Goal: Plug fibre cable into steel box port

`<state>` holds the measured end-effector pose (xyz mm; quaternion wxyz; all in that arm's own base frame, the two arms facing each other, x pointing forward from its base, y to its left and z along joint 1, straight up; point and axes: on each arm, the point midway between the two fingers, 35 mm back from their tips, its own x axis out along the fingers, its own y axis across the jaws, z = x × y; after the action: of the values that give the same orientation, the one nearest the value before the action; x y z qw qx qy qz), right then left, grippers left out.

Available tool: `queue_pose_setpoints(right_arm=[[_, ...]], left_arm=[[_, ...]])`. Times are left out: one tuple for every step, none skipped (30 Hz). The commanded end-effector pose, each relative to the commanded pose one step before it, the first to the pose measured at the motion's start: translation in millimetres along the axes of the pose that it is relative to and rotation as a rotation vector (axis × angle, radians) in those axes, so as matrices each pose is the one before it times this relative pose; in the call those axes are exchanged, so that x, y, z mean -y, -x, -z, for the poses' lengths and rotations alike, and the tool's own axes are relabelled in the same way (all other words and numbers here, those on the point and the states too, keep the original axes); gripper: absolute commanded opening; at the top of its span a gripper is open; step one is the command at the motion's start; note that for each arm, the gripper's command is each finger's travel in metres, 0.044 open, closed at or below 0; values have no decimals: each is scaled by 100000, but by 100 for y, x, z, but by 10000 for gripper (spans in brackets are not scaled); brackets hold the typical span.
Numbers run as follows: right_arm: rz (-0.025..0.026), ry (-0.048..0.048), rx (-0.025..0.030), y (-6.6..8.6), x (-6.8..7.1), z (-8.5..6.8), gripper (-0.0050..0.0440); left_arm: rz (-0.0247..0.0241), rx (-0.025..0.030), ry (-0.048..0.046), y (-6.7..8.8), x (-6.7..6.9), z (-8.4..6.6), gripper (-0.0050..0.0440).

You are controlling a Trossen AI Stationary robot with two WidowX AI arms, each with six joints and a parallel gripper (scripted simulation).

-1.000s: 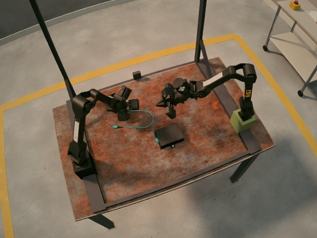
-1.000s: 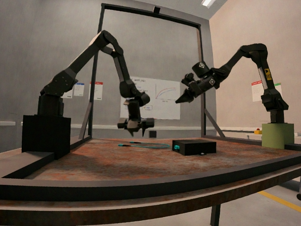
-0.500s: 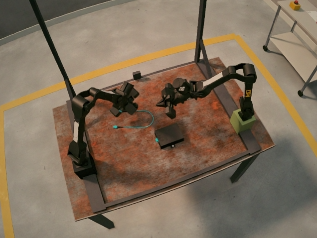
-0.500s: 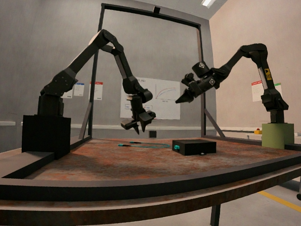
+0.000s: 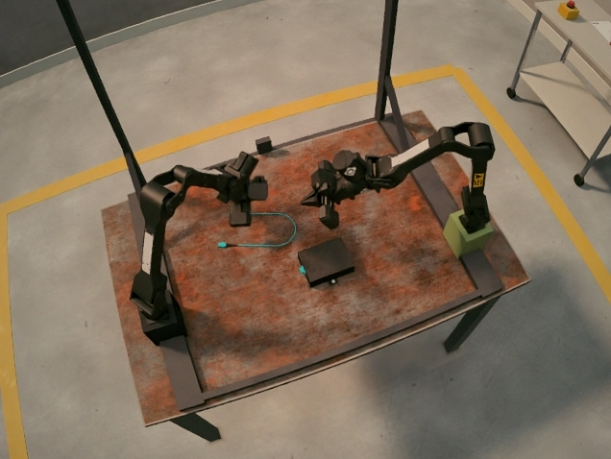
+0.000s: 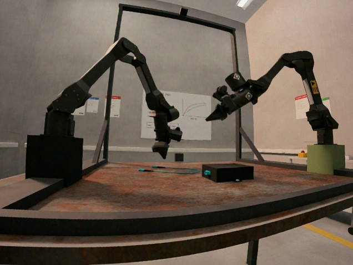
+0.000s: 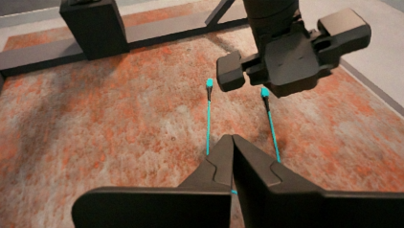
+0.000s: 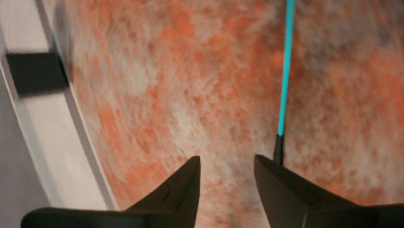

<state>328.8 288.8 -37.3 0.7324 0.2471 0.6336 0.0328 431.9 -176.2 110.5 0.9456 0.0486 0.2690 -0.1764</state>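
Nearest to us sits the steel box (image 5: 326, 258) (image 6: 233, 172), flat on the table (image 5: 345, 315) (image 6: 159, 193), with the teal port (image 5: 302, 270) (image 6: 207, 172) on its left face. The cable (image 5: 295, 229) (image 6: 197, 171) (image 7: 208, 129) (image 8: 285, 72) lies to its left in a long U, the bend to the right and both ends to the left; neither end is in the port.

We expect it to be very light and springy, soft enough that a push on the cord would only bow it. The plugs should be stiff but small, perhaps slick, and a tight bend may hurt the fibre. We would grip a plug across its hard body, close to the black sleeve, leaving the front free to enter the port.

The cord is thin, smooth and teal. The near plug (image 5: 226, 244) (image 6: 141, 169) (image 7: 210, 82) is a little teal block behind a slim dark sleeve; the far plug (image 6: 157, 167) (image 7: 265, 96) matches it, farther back and hidden from the top view.

Over the far strand, the right gripper (image 5: 240, 192) (image 6: 163, 157) (image 7: 288, 93) (image 8: 227, 162) hangs above the table, its fingers partly apart with nothing between them. The left gripper (image 5: 303, 202) (image 6: 206, 120) (image 7: 230, 142) is raised beyond the box, its fingertips together on nothing.
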Motion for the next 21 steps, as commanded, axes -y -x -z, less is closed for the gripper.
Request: queue_pose_setpoints(right_arm=[[-238,11457,801,441,-1053,-410,146],[635,5967,-140,-25,-1,-4,146],[607,6081,-222,-32,-35,39,146],[604,6027,-235,-27,-19,17,146],[590,6030,-270,-26,-20,16,146],[573,6032,-304,-25,-21,15,146],[555,6035,-337,-24,-22,15,146],[535,6037,-369,-23,-22,14,146],[513,6039,-399,-22,-23,13,146],[489,6042,-428,-21,-24,12,146],[463,6044,-456,-20,-25,11,146],[436,6046,-482,-19,-25,9,146],[408,6049,-507,-18,-26,8,146],[378,6051,-530,-16,-26,7,146],[347,6053,-551,-15,-27,6,146],[314,6056,-571,-14,-27,5,146],[0,0,0,0,0,0,146],[0,0,0,0,0,0,146],[305,5984,-581,-10,7,2,146],[222,6134,-609,-16,-63,1,146],[211,6063,-617,-11,-28,1,146]], left_arm=[[-303,2178,-90,307,-92,-868,-50],[0,0,0,0,0,0,-50],[0,0,0,0,0,0,-50],[0,0,0,0,0,0,-50],[0,0,0,0,0,0,-50],[0,0,0,0,0,0,-50],[0,0,0,0,0,0,-50],[0,0,0,0,0,0,-50],[0,0,0,0,0,0,-50],[0,0,0,0,0,0,-50],[0,0,0,0,0,0,-50],[0,0,0,0,0,0,-50],[0,0,0,0,0,0,-50],[0,0,0,0,0,0,-50],[0,0,0,0,0,0,-50],[0,0,0,0,0,0,-50],[0,0,0,0,0,0,-50],[0,0,0,0,0,0,-50],[0,0,0,0,0,0,-50],[0,0,0,0,0,0,-50],[0,0,0,0,0,0,-50]])
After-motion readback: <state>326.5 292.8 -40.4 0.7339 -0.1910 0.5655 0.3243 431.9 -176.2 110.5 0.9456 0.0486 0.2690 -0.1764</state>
